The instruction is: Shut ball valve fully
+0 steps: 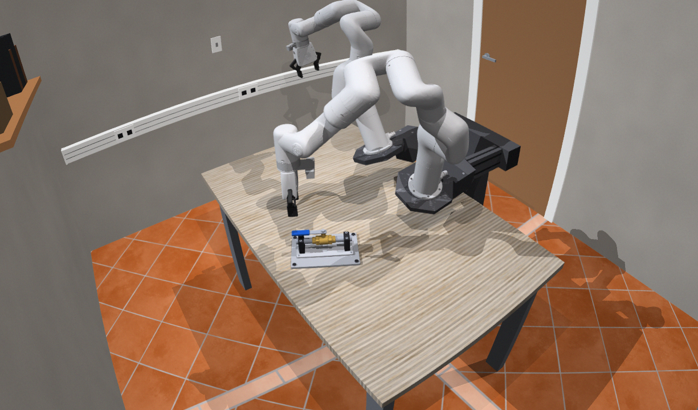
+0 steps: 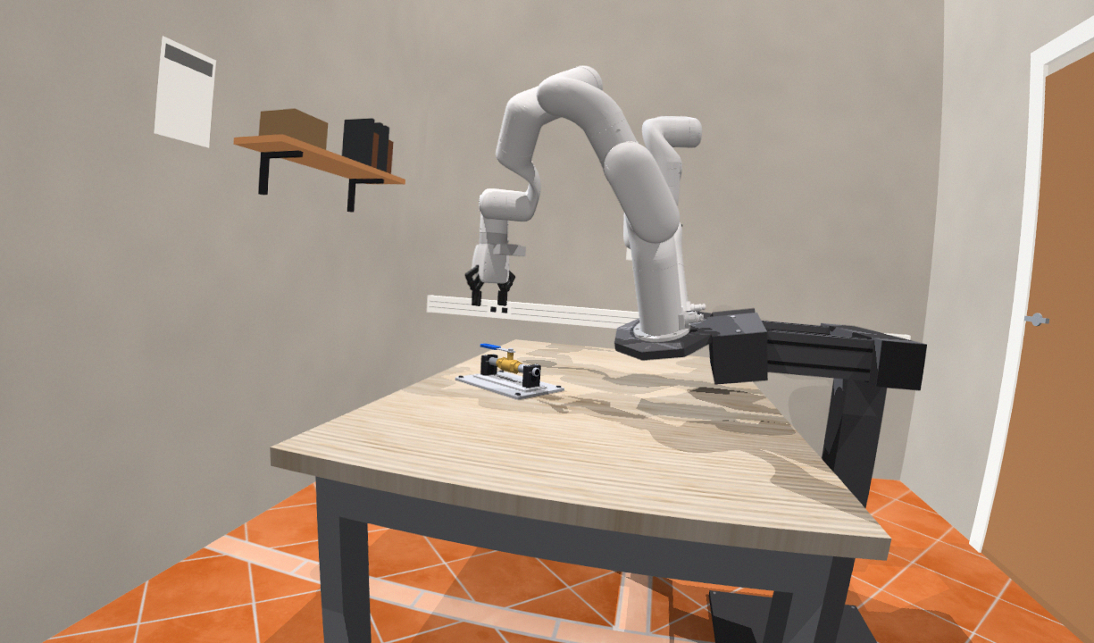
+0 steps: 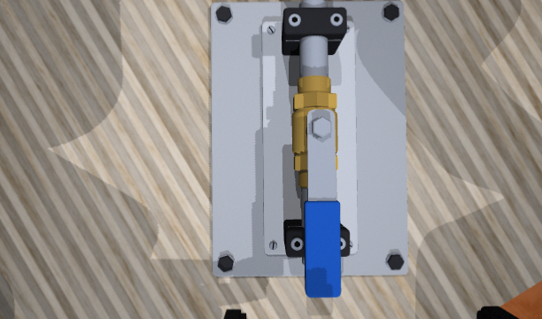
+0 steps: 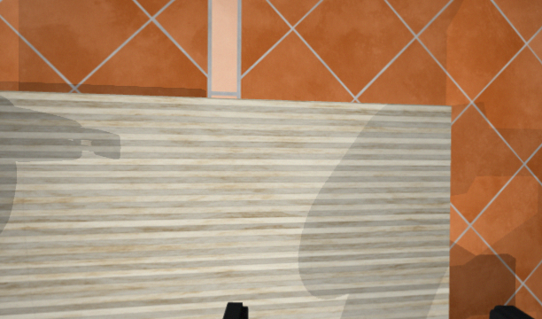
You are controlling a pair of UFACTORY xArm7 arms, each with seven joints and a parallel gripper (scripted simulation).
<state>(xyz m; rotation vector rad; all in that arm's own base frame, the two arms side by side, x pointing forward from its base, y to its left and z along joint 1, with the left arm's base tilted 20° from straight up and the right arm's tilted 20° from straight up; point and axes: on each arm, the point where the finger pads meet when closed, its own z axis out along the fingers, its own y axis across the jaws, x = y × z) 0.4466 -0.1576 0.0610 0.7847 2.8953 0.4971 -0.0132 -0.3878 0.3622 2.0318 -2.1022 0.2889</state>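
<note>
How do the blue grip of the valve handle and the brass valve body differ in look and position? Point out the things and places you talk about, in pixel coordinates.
The blue grip (image 1: 299, 232) (image 2: 489, 346) (image 3: 322, 248) is a flat, smooth-sided bar; the brass valve body (image 1: 323, 239) (image 2: 508, 365) (image 3: 299, 133) is rounded with faceted ends. The grip sits higher, reaching past the base plate's edge (image 1: 325, 263) (image 2: 486, 388) (image 3: 236, 133); the body sits inline between the black supports (image 1: 346, 241) (image 2: 530, 375) (image 3: 314, 22). Both run along the pipe's direction.

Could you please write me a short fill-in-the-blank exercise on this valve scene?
1. The grip of the handle is coloured ____.
2. The handle lies ____ to the pipe, so the valve looks open.
3. The left pincer is ____, with nothing between its fingers.
4. The plate has a black bolt at each of its ____ corners.

Missing words: blue; parallel; open; four.
</note>
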